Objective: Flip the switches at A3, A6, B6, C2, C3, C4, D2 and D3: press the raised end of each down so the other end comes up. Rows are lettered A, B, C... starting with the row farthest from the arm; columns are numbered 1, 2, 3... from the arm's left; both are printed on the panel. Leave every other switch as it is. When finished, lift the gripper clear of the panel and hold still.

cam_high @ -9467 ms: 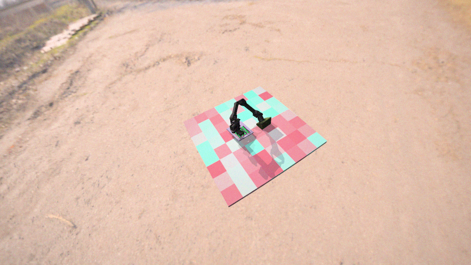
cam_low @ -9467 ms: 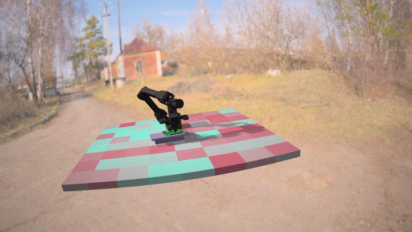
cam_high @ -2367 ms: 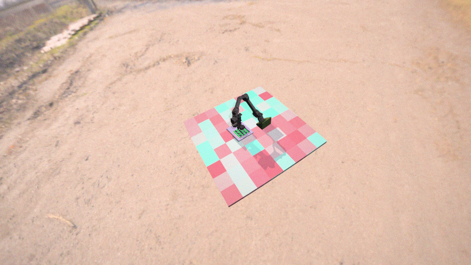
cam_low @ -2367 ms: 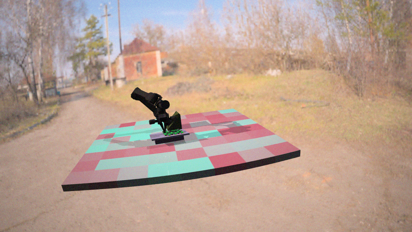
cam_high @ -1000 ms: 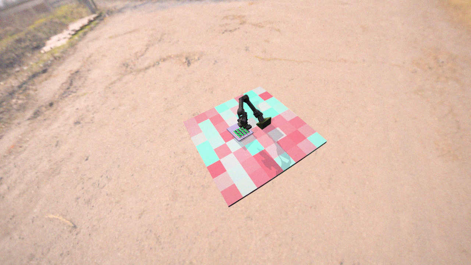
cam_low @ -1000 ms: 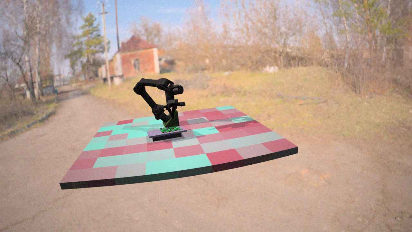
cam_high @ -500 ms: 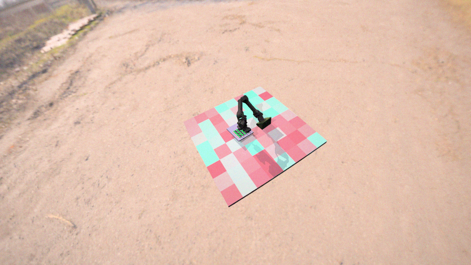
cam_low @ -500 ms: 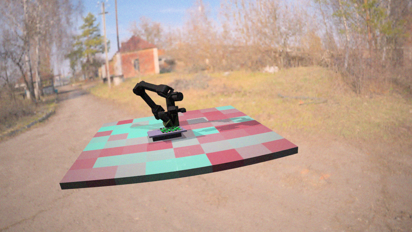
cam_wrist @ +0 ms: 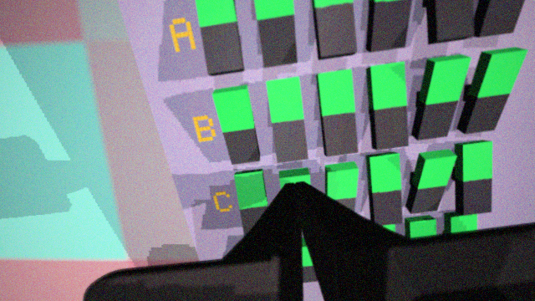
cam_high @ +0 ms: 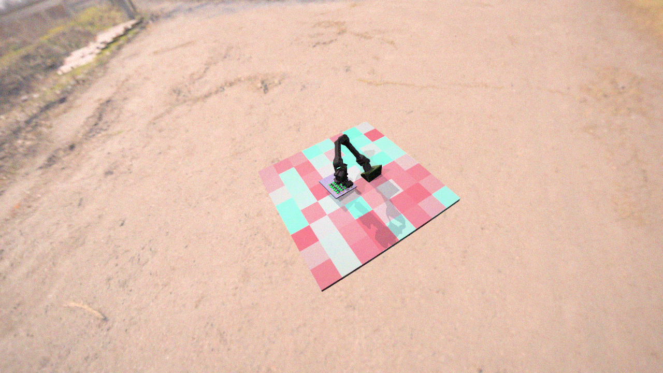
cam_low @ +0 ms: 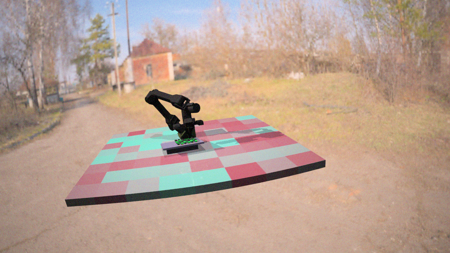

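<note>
The desk (cam_low: 176, 180) carries the panel (cam_wrist: 138, 75), set flat within the arm's (cam_low: 163, 103) reach. The tool (cam_wrist: 298, 190), pressed together and holding nothing, forms one narrow tip poised over switch C2 (cam_wrist: 294, 176), likely to press it alone.

From my wrist view I read three orange row letters printed on the lilac switch panel (cam_wrist: 138, 88), down its left margin: "A" (cam_wrist: 182, 35), "B" (cam_wrist: 204, 129) and "C" (cam_wrist: 221, 202), each just left of its row of switches. No column numbers fall within that view. In the top and exterior views the panel is too small for me to read any print.
</note>
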`<state>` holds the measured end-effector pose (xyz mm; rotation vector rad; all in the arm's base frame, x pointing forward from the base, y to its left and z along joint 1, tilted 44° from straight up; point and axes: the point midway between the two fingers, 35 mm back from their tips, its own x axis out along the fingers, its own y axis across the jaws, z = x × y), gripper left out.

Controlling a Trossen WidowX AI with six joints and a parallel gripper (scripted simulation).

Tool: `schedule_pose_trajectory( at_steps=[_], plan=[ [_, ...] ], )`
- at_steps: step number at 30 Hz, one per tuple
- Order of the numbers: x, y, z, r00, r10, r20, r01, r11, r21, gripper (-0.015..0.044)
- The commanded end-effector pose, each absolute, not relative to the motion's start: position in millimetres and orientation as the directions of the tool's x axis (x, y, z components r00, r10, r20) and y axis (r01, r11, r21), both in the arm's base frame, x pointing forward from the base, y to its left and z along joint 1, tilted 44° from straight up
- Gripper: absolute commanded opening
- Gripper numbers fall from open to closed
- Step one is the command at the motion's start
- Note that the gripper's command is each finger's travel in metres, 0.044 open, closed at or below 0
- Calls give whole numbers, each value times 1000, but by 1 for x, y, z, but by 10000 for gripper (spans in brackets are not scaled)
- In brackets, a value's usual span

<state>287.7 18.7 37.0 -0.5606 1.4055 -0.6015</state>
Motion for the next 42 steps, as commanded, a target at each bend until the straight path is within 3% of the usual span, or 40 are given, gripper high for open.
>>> schedule_pose_trajectory(
  at_steps=[1,42],
  plan=[
    [287,18,36,68,-686,-725,50,728,-684,0],
    [288,15,34,68,-686,-724,50,728,-684,0]
  ],
)
